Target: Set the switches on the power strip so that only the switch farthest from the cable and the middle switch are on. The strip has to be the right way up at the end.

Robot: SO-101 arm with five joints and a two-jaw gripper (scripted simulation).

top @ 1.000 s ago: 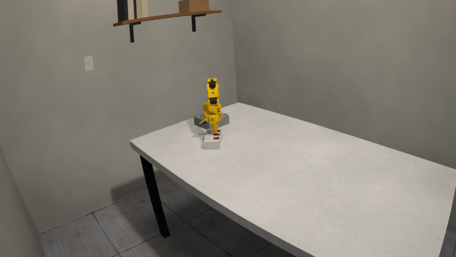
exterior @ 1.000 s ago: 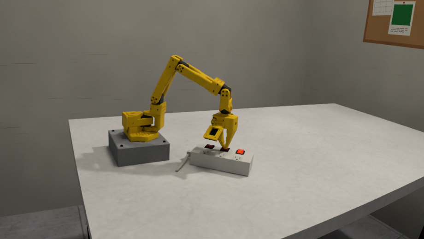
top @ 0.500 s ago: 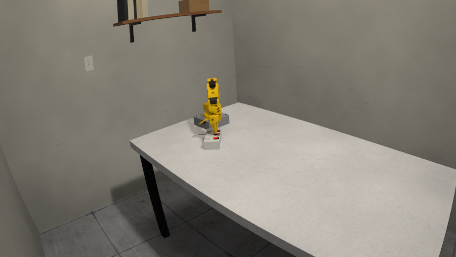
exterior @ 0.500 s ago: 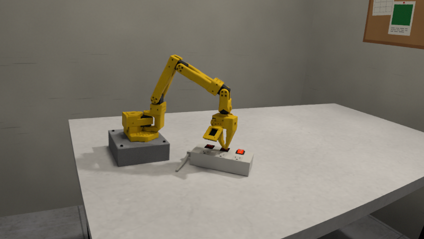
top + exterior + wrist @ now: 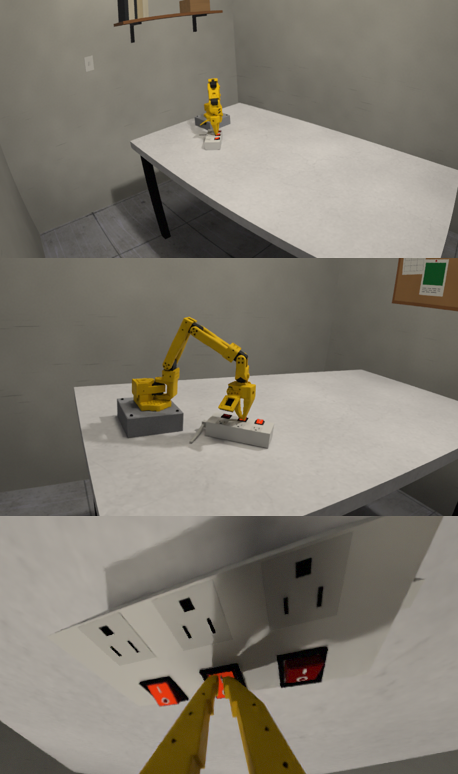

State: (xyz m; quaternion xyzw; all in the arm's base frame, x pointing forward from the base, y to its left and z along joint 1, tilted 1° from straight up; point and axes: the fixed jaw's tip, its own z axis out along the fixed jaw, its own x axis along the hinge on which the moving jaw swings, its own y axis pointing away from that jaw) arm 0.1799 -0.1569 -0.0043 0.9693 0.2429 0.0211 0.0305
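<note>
A white power strip (image 5: 212,144) (image 5: 237,432) (image 5: 239,586) lies right way up on the table, in front of the arm's base. Its grey cable stub (image 5: 196,436) leaves the end nearest the base. The switch farthest from the cable (image 5: 259,421) (image 5: 163,693) glows bright orange. The middle switch (image 5: 223,675) also glows orange and is partly hidden by my fingertips. The switch by the cable (image 5: 225,416) (image 5: 302,667) is dark red. My gripper (image 5: 217,132) (image 5: 242,417) (image 5: 220,685) is shut and empty, pointing down with its tips on the middle switch.
The arm stands on a grey base block (image 5: 226,119) (image 5: 150,422) near the table's back left corner. The white table (image 5: 304,179) (image 5: 320,437) stretches wide to the right and front. A shelf (image 5: 166,16) and a cork board (image 5: 413,293) hang on the walls.
</note>
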